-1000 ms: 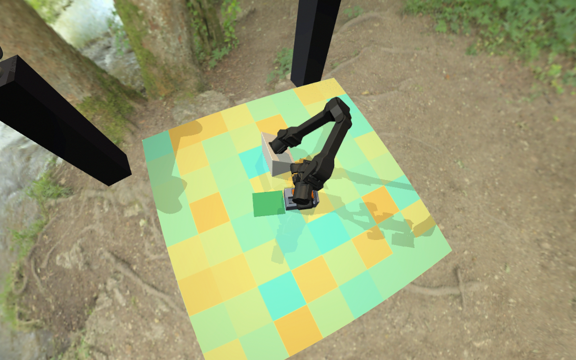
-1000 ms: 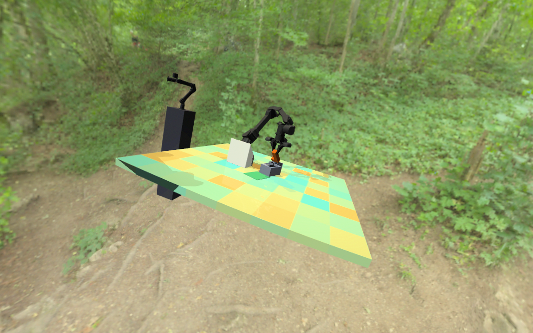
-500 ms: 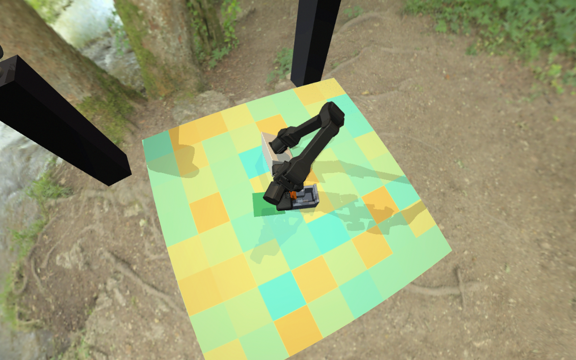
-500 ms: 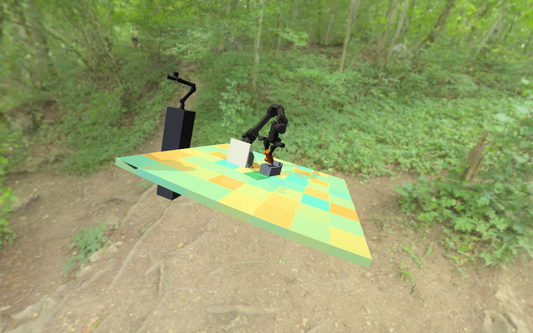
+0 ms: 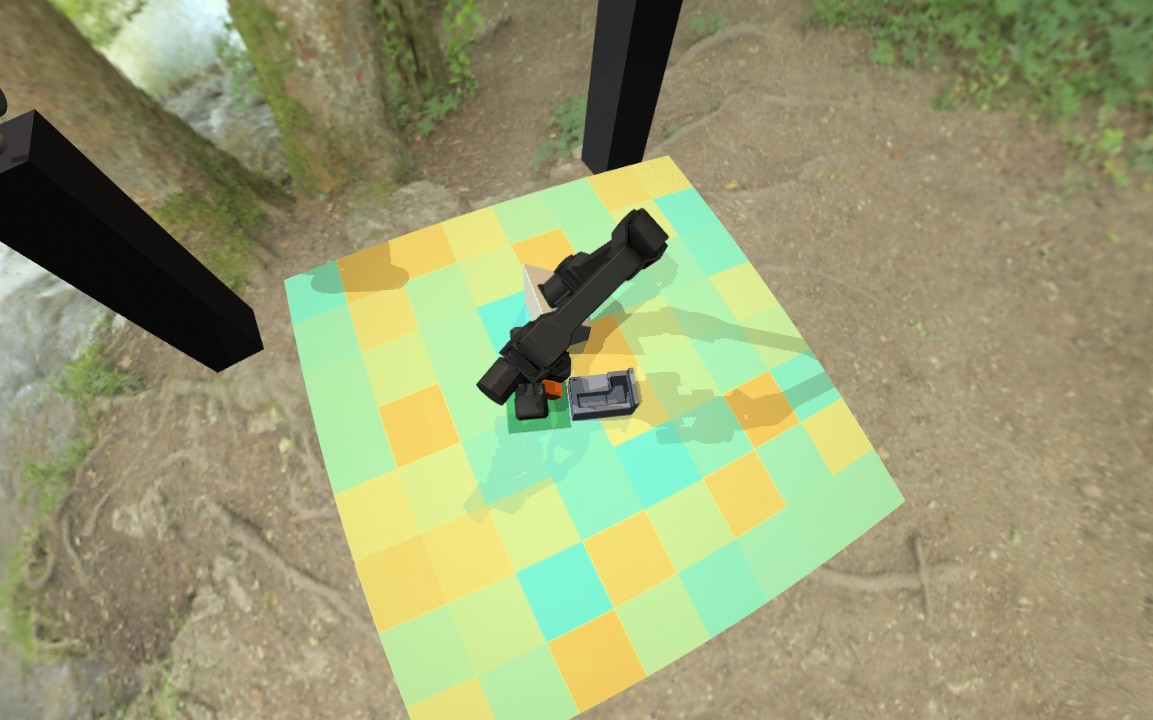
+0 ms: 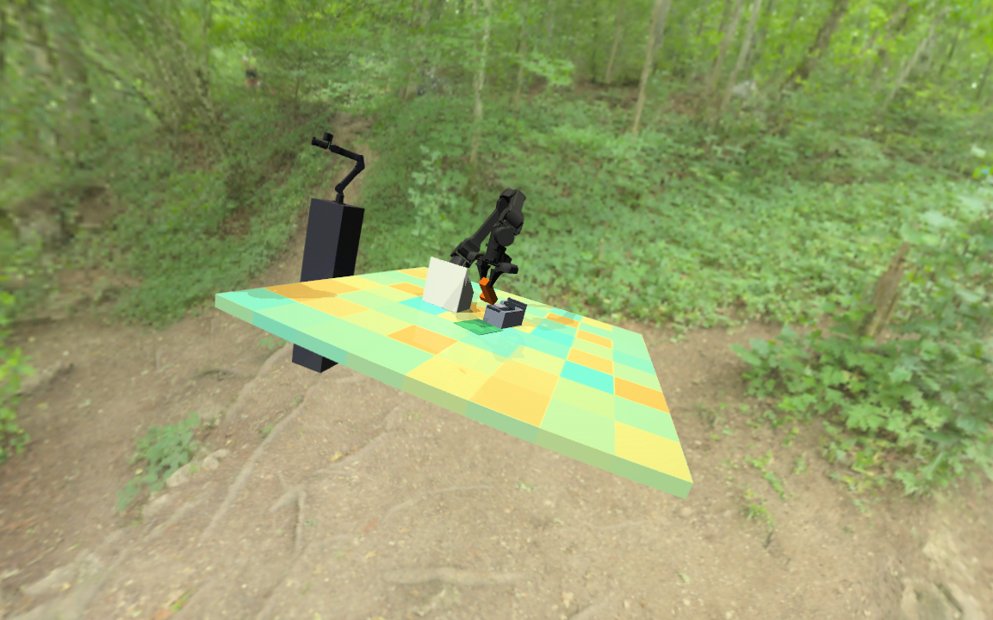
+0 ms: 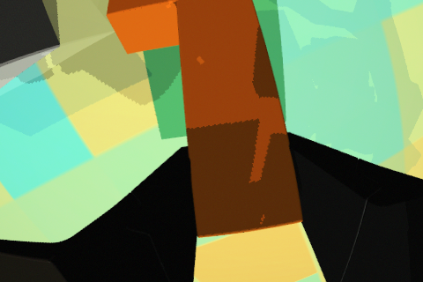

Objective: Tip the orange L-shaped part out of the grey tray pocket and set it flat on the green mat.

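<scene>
The orange L-shaped part (image 5: 552,388) (image 6: 488,292) (image 7: 225,84) is in the air, tilted, with its L-shaped end lower and away from the fingers. My gripper (image 6: 487,280) (image 7: 236,152) is shut on the straight end of the part, with one black finger on each side. The green mat (image 5: 540,427) (image 6: 476,326) (image 7: 169,116) lies below the part, which does not touch it. The grey tray (image 5: 603,416) (image 6: 503,318) stands right beside the mat, and its pocket shows empty in the top view. The arm hides part of the mat there.
A pale block (image 5: 533,292) (image 6: 445,286) with a slanted side stands on the patchwork table (image 5: 562,595) (image 6: 515,385), behind the mat and partly under the arm in the top view. A black pillar (image 5: 106,241) (image 6: 330,238) bearing another arm stands off the table.
</scene>
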You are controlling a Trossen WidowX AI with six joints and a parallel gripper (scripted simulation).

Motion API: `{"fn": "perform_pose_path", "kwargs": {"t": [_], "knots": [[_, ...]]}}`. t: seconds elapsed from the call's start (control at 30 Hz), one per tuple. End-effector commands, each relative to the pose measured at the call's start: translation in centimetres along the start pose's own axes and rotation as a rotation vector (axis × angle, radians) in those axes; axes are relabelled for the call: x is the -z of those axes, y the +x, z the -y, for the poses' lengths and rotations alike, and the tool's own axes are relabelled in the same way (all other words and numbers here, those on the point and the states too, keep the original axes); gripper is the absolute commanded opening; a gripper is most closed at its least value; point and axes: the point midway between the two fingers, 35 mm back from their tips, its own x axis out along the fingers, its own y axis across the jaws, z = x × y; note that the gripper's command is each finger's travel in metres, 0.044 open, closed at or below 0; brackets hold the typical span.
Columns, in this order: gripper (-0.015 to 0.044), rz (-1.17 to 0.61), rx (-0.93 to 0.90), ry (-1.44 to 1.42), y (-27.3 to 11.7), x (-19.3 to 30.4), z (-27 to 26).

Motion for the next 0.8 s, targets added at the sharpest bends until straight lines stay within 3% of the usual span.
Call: {"fn": "perform_pose_path", "kwargs": {"t": [0.0, 0.77], "knots": [[0.0, -0.004, -0.002, -0.008, 0.0, 0.6, 0.1], [0.0, -0.004, -0.001, -0.008, 3.3, 0.6, 0.1]]}}
